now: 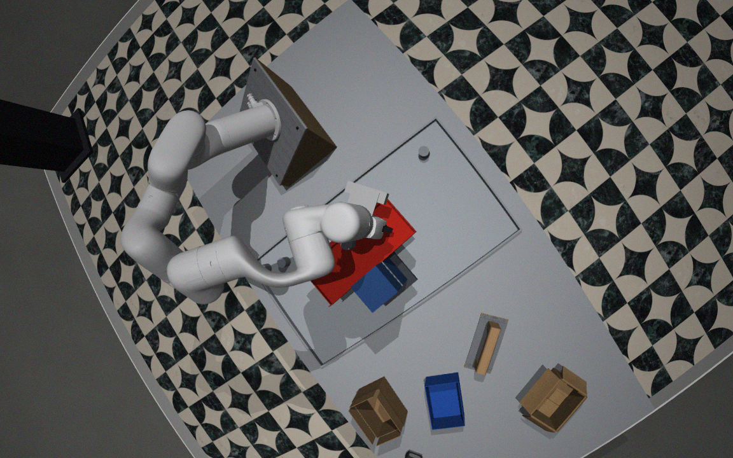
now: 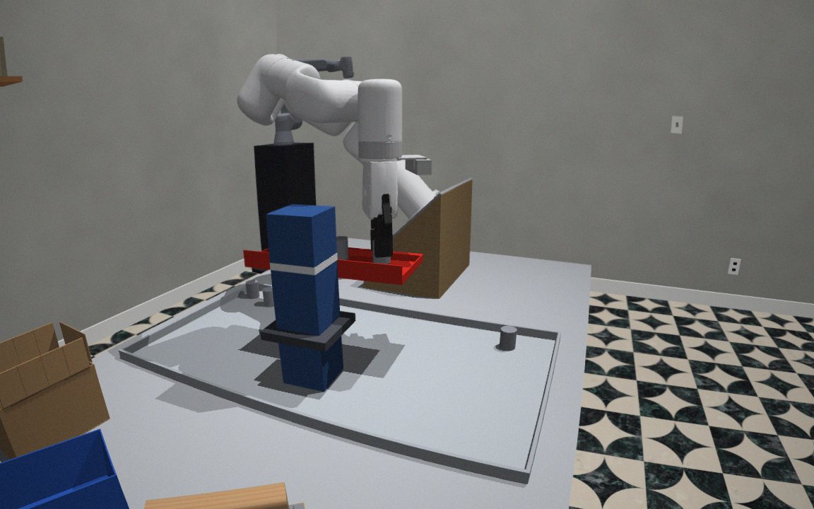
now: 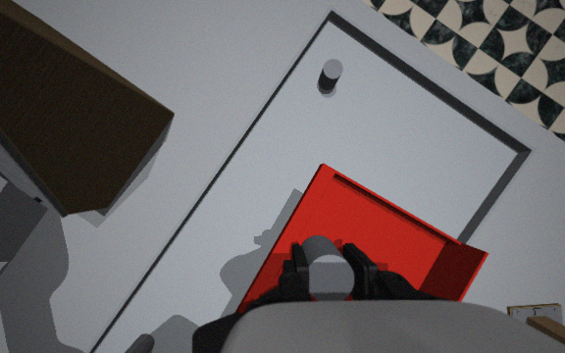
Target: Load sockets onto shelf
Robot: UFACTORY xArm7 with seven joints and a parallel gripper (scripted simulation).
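The red shelf (image 1: 330,290) (image 2: 365,271) (image 3: 385,216) is on the far side of the blue post (image 1: 377,287) (image 2: 305,297), about level with the white band (image 2: 293,268). My gripper (image 1: 387,229) (image 2: 382,253) (image 3: 322,262) is shut on a grey socket (image 2: 381,259) (image 3: 332,278), upright, low over the shelf's right part; the rim hides whether its base touches. Another socket (image 1: 349,245) (image 2: 342,247) stands on the shelf near the post. One socket (image 1: 424,152) (image 2: 508,338) (image 3: 333,69) stands on the table at the right; two sockets, a left one (image 2: 251,290) and a right one (image 2: 268,296), stand far left.
A dark collar (image 2: 328,341) surrounds the post below the shelf. A low grey border (image 1: 477,257) (image 2: 365,433) (image 3: 430,83) frames the work area. Outside it are cardboard boxes (image 1: 554,398) (image 2: 49,405), a blue bin (image 1: 444,401) (image 2: 49,474) and a wooden block (image 1: 487,347) (image 2: 220,496).
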